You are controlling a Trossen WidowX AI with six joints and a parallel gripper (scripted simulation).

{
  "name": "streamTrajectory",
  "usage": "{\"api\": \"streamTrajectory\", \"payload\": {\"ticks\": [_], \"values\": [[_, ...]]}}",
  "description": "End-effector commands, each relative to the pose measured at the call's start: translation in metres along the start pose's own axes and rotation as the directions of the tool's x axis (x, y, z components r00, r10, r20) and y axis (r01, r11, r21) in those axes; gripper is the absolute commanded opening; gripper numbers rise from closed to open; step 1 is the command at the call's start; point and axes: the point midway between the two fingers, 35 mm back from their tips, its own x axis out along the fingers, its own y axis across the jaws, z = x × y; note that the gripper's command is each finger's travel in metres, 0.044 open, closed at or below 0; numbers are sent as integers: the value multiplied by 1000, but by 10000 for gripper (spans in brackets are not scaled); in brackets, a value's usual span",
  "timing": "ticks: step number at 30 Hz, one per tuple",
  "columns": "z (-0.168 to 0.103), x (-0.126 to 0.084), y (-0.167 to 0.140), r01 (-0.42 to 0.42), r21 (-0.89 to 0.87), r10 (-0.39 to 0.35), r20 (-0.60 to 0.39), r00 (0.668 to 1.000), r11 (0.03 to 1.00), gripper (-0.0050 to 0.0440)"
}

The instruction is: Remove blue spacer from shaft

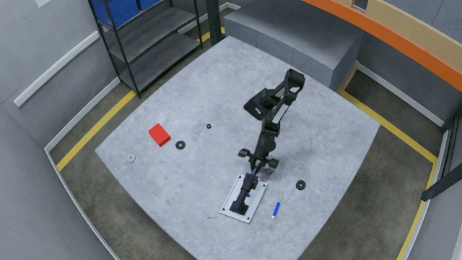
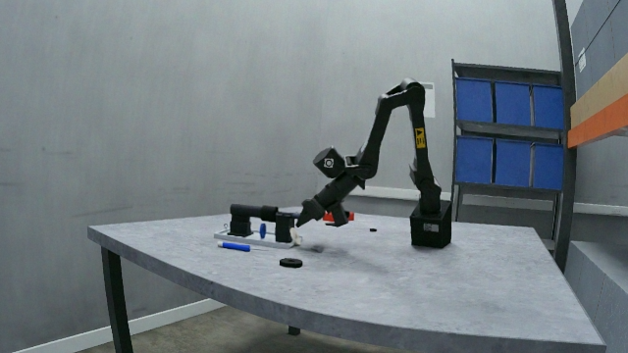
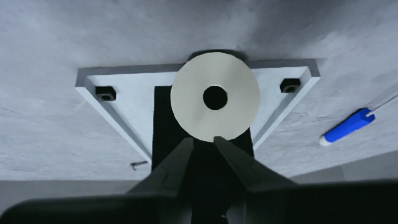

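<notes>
A white baseplate (image 1: 258, 202) (image 2: 231, 239) (image 3: 130, 100) carries the big housing block (image 1: 239, 206) (image 2: 240, 220) and a smaller black block (image 1: 250, 180) (image 2: 284, 228). A blue spacer (image 1: 248, 195) (image 2: 263, 229) sits on the shaft between the two blocks. A cream disc with a centre hole (image 3: 215, 97) (image 2: 295, 235) stands upright at the shaft's outer end, just outside the smaller block. My gripper (image 1: 255, 169) (image 2: 299, 223) (image 3: 203, 145) reaches down to it and is shut on the disc's lower rim. The shaft itself is mostly hidden.
A blue marker (image 1: 276, 210) (image 2: 235, 246) (image 3: 347, 127) lies right of the plate. Black washers (image 1: 300, 185) (image 1: 180, 144) (image 1: 208, 126) (image 2: 290, 263), a grey washer (image 1: 131, 156), a red block (image 1: 159, 134) and a small pin (image 1: 212, 217) lie on the table. The arm's base (image 2: 431, 226) stands behind.
</notes>
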Motion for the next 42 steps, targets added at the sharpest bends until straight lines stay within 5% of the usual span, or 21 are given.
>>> {"api": "streamTrajectory", "payload": {"ticks": [1, 42], "values": [[-13, -5, -4, 8, -1, -8, -45, 999, 1000, -50], [-11, -7, -4, 9, -1, -9, -46, 999, 1000, -50]]}}
